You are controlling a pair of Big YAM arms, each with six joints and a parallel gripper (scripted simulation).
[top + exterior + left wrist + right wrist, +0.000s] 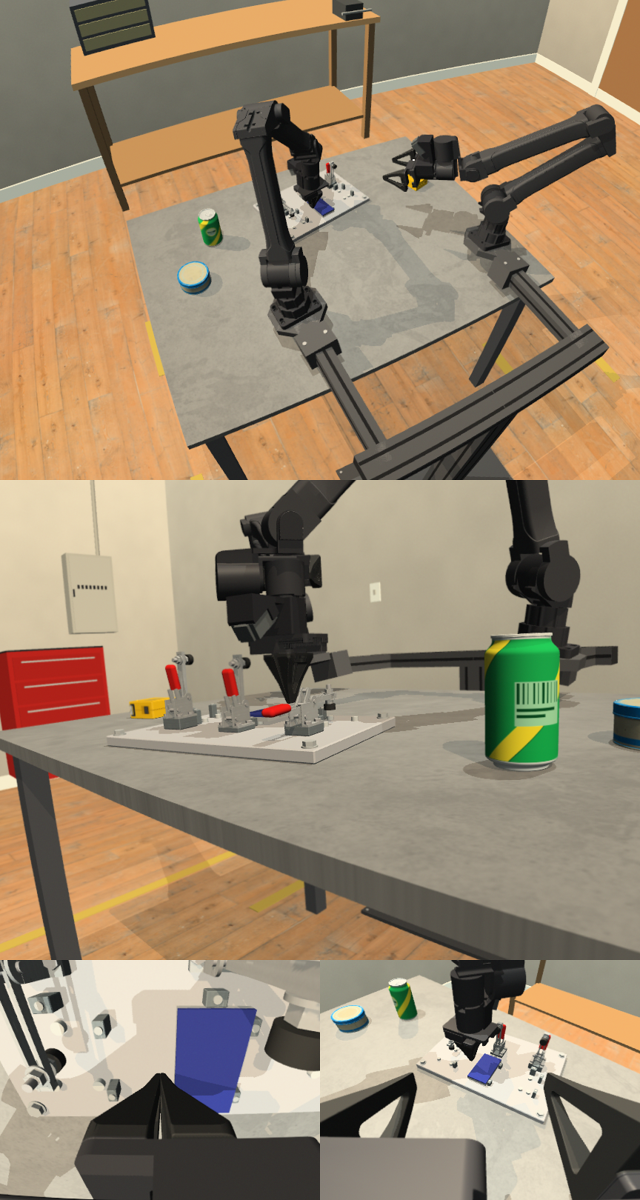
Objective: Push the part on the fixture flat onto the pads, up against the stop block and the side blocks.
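The part is a flat blue plate (212, 1057) on the white fixture plate (312, 210); it also shows in the right wrist view (484, 1068) and in the top view (324, 207). A small grey stop block (215, 997) sits at its far end, and side blocks (255, 1026) lie along its right edge. My left gripper (160, 1080) is shut and empty, its tip low beside the part's near left edge; it also shows in the exterior view (289, 696). My right gripper (398, 170) is open and empty, held in the air well to the right of the fixture.
Toggle clamps with red handles (172, 678) (230, 682) stand on the fixture, and one red handle (276, 710) lies flat. A green can (209, 226) and a round blue-rimmed tin (193, 276) stand on the table. A yellow object (417, 181) lies behind the right gripper.
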